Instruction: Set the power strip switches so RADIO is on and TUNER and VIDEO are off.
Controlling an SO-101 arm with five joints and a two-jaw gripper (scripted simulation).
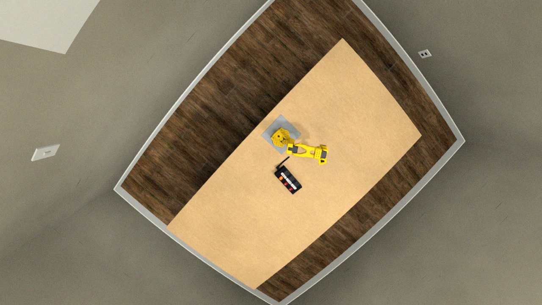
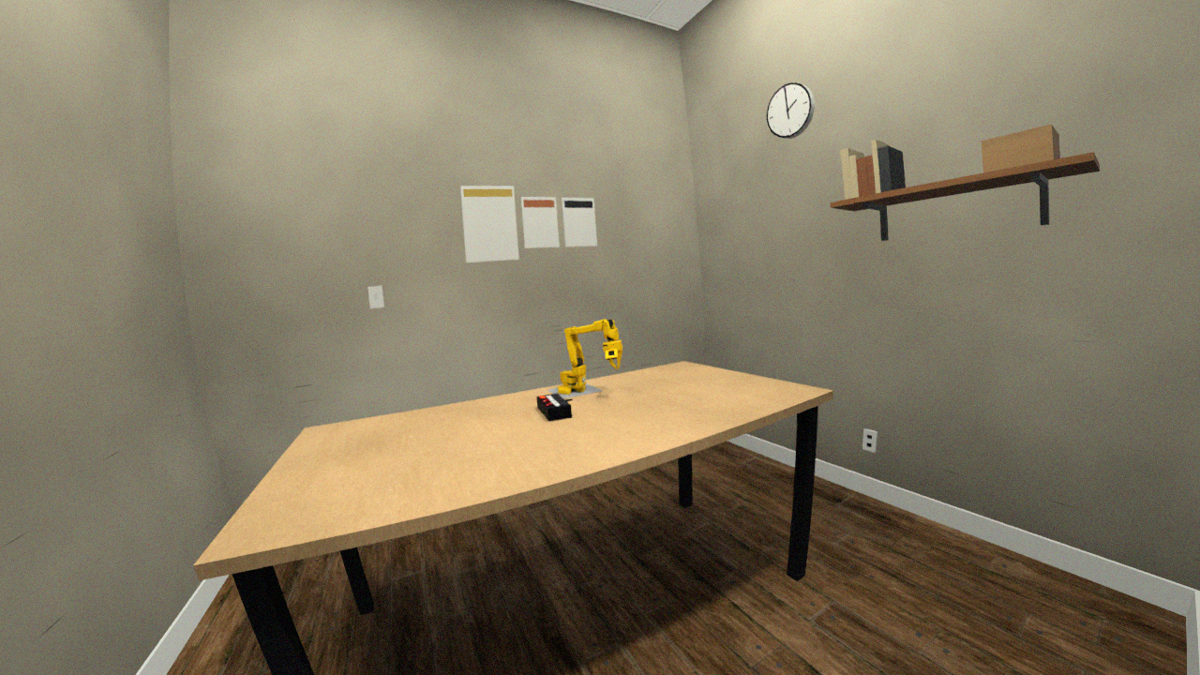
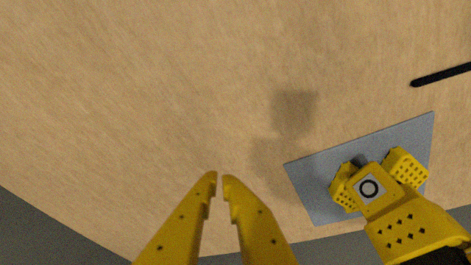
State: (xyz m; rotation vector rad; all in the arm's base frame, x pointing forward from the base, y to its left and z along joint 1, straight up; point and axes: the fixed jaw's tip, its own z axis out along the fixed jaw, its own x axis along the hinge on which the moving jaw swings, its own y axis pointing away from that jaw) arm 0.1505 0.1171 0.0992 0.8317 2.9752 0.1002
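The black power strip lies on the table with its switch side up. It carries a row of white labels, too small to read, beside three switches. In the top view the switch at the cord end looks bright orange, and the middle switch and the far switch look darker red. Its black cord sticks out toward the arm's base. My gripper is shut and empty. It hangs well above the table, off to the side of the strip.
The yellow arm's base stands on a grey plate at the long edge of the wooden table. The strip lies near this plate. A shelf with books and a box is on the wall, away from the table.
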